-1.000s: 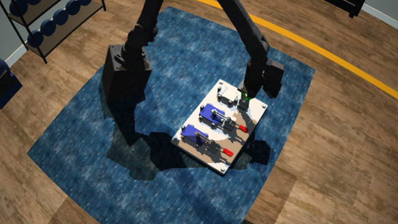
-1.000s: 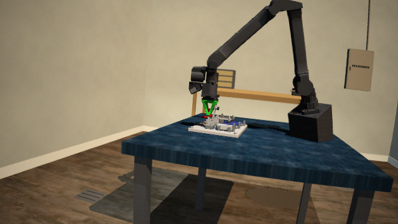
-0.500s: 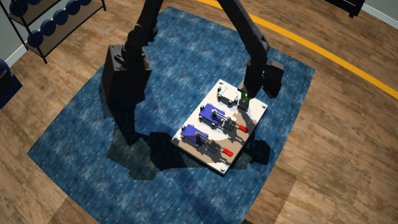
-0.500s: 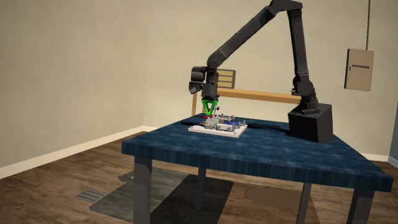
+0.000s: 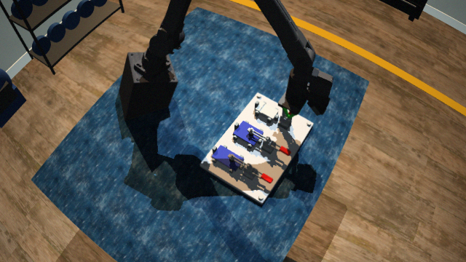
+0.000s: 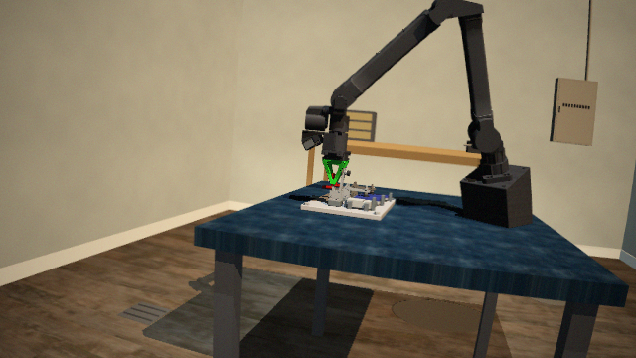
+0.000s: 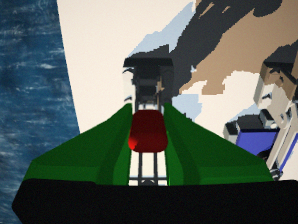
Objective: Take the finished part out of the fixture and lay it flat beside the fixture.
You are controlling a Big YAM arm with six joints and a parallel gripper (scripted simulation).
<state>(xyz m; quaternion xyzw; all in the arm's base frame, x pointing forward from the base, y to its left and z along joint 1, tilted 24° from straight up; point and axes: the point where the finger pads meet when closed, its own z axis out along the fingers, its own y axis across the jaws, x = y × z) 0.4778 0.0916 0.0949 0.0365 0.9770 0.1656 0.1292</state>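
While the arm reaches down over the far end of the fixture (image 5: 303,128), the tool (image 7: 150,133) is clamped on a red clamp handle (image 7: 148,131), w/ the green fingers pressing it from both sides in the wrist view. That handle belongs to the third toggle clamp, the one by the finished part (image 5: 269,110), a pale block sitting in the fixture's end station, just beside the tool in the top view. Can't make out the milled slot at this res.

Two blue blanks sit in the other stations: blank one (image 5: 247,130) in the middle, blank two (image 5: 223,153) at the near end. Each has a clamp bar across it, and their red handles (image 5: 285,150) (image 5: 266,177) lie flat on the plate, pointing away from the blanks.

Fixture is a white plate w/ corner bolts, resting on the blue bench (image 6: 422,244). Arm base (image 6: 497,196) is a dark block on the bench, well apart from the fixture. Exterior view shows the tool pointing straight down, fingertips right at clamp height.
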